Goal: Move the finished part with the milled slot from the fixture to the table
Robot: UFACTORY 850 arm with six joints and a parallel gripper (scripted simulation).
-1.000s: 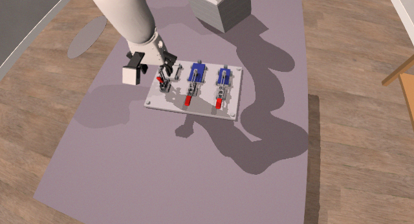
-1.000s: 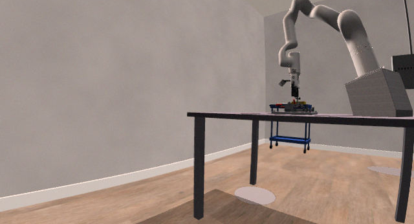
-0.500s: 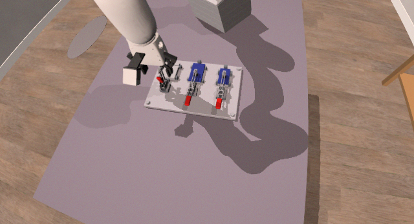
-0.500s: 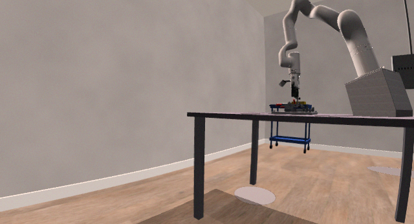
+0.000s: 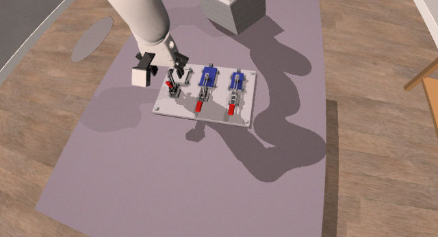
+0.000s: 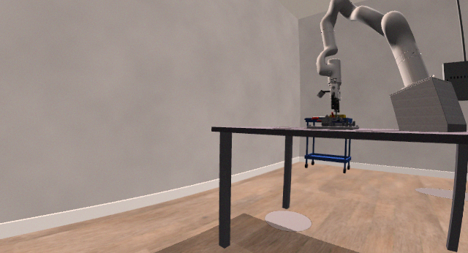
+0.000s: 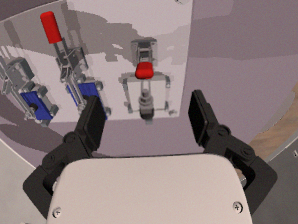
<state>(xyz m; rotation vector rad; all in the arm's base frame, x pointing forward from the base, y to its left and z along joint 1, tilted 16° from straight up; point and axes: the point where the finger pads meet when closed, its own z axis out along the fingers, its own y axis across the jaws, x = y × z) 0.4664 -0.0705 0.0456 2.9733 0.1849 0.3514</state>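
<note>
The fixture plate lies on the mat and holds three nests. The grey finished part sits in the left nest; its clamp's red handle stands raised. Two blue blanks lie in the other nests, with their clamps' red handles laid down. My gripper hangs above the left nest, open and empty. In the wrist view its fingers stand wide on either side of the grey part and the raised handle, clear of both.
The robot's grey base block stands at the back of the mat, behind the plate. In the side view the gripper hangs just above the fixture. A blue cart stands behind the table.
</note>
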